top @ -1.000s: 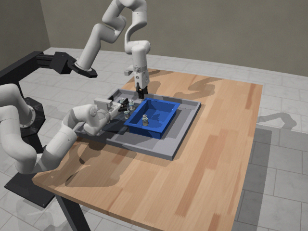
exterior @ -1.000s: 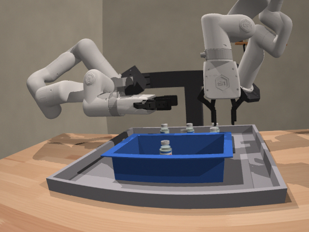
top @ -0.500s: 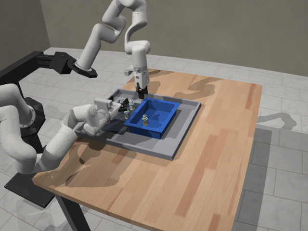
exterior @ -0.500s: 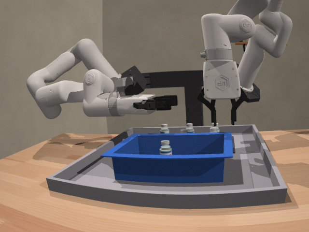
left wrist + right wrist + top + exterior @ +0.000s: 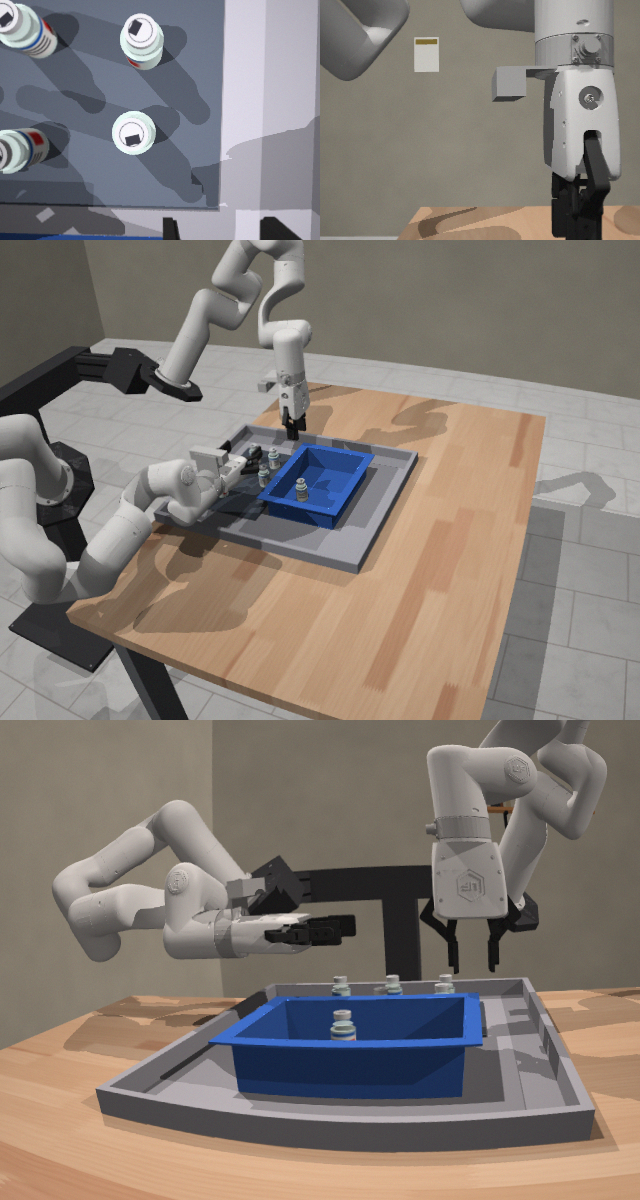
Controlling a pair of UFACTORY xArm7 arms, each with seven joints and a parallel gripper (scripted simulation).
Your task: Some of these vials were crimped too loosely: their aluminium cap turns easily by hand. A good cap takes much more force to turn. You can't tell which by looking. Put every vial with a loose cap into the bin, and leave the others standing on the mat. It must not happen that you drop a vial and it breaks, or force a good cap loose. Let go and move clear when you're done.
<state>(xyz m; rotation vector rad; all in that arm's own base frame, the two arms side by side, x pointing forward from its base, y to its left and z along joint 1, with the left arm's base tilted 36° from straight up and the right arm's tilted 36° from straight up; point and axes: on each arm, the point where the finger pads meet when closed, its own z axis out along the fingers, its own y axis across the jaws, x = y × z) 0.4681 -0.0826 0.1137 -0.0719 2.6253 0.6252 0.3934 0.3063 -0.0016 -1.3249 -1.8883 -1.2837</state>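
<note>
The housing (image 5: 293, 400) (image 5: 449, 869) (image 5: 582, 125) just above the left pincer (image 5: 293, 436) (image 5: 473, 971) (image 5: 217, 230) (image 5: 577, 237) is showing a six-sided badge (image 5: 470, 886) that seems to be reading "UF". Higher above that pincer, a round joint cap (image 5: 518, 769) is carrying the same letters. Below it, the lines on a vial's label (image 5: 40, 45) are staying too small to read.

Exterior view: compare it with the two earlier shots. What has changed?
The left gripper has shifted slightly toward picture right; the right gripper, slightly toward picture left. Nothing was visibly grasped or released. The bin and the vial inside stayed put.
</note>
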